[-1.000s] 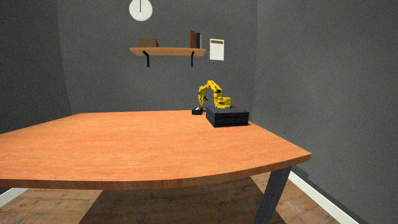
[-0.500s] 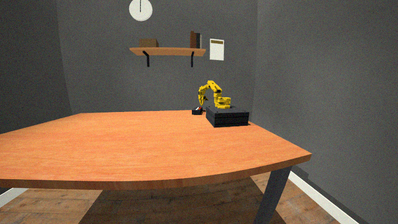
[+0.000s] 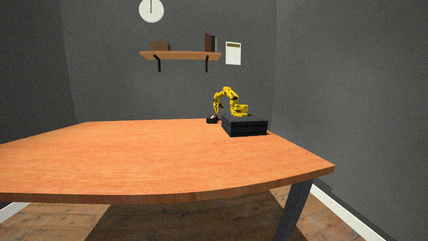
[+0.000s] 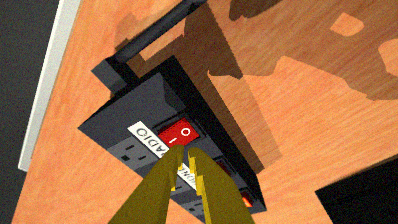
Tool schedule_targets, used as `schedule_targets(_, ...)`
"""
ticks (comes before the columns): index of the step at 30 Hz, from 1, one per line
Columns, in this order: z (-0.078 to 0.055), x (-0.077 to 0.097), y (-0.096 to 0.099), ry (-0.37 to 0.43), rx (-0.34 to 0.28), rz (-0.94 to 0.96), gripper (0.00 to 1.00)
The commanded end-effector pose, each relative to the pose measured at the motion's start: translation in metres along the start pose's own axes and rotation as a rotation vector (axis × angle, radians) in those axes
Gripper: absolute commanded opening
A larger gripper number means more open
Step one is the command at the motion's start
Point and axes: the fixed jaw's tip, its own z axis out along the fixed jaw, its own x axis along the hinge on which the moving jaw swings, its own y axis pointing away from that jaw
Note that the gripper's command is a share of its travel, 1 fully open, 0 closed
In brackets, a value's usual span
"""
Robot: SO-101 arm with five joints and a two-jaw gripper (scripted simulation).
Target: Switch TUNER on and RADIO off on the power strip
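Note:
The black power strip (image 4: 165, 135) lies right way up on the table near its far edge; it also shows in the exterior view (image 3: 212, 119). Its RADIO label (image 4: 147, 139) sits beside a bright red rocker switch (image 4: 178, 134). My yellow gripper (image 4: 186, 156) is shut and empty, its fingertips just above the strip, right below the RADIO switch. The fingers hide most of the middle label and switch. A third switch (image 4: 246, 200) glows orange-red at the lower end. In the exterior view the gripper (image 3: 216, 110) hangs just over the strip.
The strip's black cable (image 4: 150, 32) runs off toward the table's far edge. The arm's black base block (image 3: 244, 124) stands right beside the strip. The table edge and dark floor lie close on the strip's left in the wrist view.

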Motion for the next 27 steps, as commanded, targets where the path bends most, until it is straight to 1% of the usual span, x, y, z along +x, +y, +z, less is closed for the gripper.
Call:
schedule_targets(1,0.004,0.003,-0.003,0.010,0.022,-0.022,0.00)
schedule_targets(15,0.002,0.010,-0.001,0.011,0.022,-0.113,0.00)
schedule_targets(27,0.000,0.024,0.002,0.012,0.020,-0.295,0.00)
